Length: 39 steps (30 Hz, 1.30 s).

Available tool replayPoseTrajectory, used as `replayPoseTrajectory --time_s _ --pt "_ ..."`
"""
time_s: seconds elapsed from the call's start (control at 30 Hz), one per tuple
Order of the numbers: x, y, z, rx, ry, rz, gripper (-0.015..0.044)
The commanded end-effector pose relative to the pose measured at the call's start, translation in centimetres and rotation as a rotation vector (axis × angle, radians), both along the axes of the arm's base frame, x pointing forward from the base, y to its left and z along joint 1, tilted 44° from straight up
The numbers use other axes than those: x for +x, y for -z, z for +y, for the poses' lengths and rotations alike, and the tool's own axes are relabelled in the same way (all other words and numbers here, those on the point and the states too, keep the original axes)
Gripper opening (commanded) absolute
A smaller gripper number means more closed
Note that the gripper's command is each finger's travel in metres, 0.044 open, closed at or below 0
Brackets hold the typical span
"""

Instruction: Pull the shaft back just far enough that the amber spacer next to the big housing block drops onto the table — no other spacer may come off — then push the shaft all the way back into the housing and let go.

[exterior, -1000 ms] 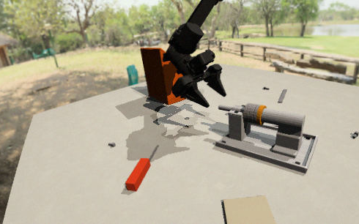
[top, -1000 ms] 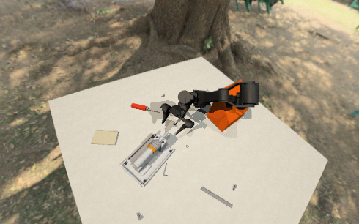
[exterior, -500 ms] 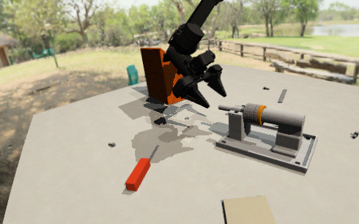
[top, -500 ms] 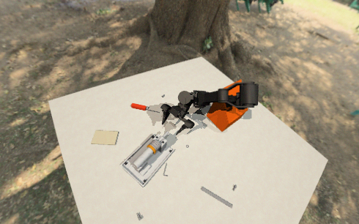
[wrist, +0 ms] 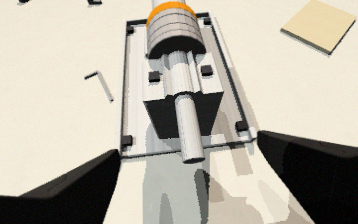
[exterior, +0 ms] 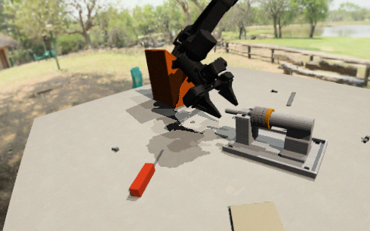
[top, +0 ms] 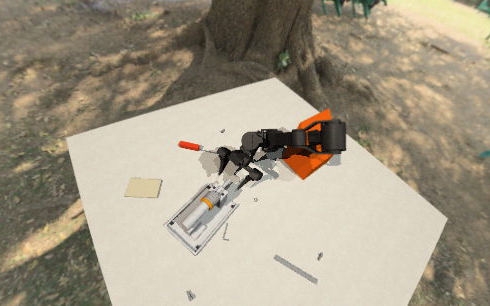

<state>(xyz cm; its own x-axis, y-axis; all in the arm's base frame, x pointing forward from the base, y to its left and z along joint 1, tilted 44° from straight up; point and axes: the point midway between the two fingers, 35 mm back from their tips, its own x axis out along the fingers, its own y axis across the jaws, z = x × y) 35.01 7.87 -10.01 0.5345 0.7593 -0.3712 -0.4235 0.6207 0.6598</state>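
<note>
The amber spacer (top: 207, 203) (exterior: 269, 118) (wrist: 172, 6) sits on the shaft against the big housing block (top: 193, 216) (exterior: 293, 121). Several grey spacers (exterior: 259, 115) (wrist: 176, 35) sit beside it, on the side toward the shaft's free end. The shaft (exterior: 232, 111) (wrist: 189, 130) rests over the smaller support block (exterior: 243, 130) (wrist: 160, 115) and sticks out past it. My gripper (top: 230, 180) (exterior: 229, 110) (wrist: 189, 146) is wide open and empty. In the wrist view its fingers stand on both sides of the shaft's free end, apart from it.
The fixture's base tray (top: 180, 241) (wrist: 124, 100) has a raised rim. A red screwdriver (top: 189, 146) (exterior: 143, 180), a tan pad (top: 143, 188) (exterior: 257, 217) (wrist: 320, 25), a hex key (top: 225, 232) (wrist: 105, 86) and a grey bar (top: 295, 269) (exterior: 291, 99) lie around it.
</note>
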Motion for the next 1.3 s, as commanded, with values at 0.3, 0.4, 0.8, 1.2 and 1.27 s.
replayPoseTrajectory --time_s 0.3,0.4,0.8,1.2,1.27 --pt "1.18 0.51 1.34 0.000 0.006 -0.008 0.0440" --pt "1.18 0.51 1.34 0.000 0.006 -0.008 0.0440" --pt "1.18 0.51 1.34 0.000 0.006 -0.008 0.0440" --pt "1.18 0.51 1.34 0.000 0.006 -0.008 0.0440" --pt "1.18 0.51 1.34 0.000 0.006 -0.008 0.0440"
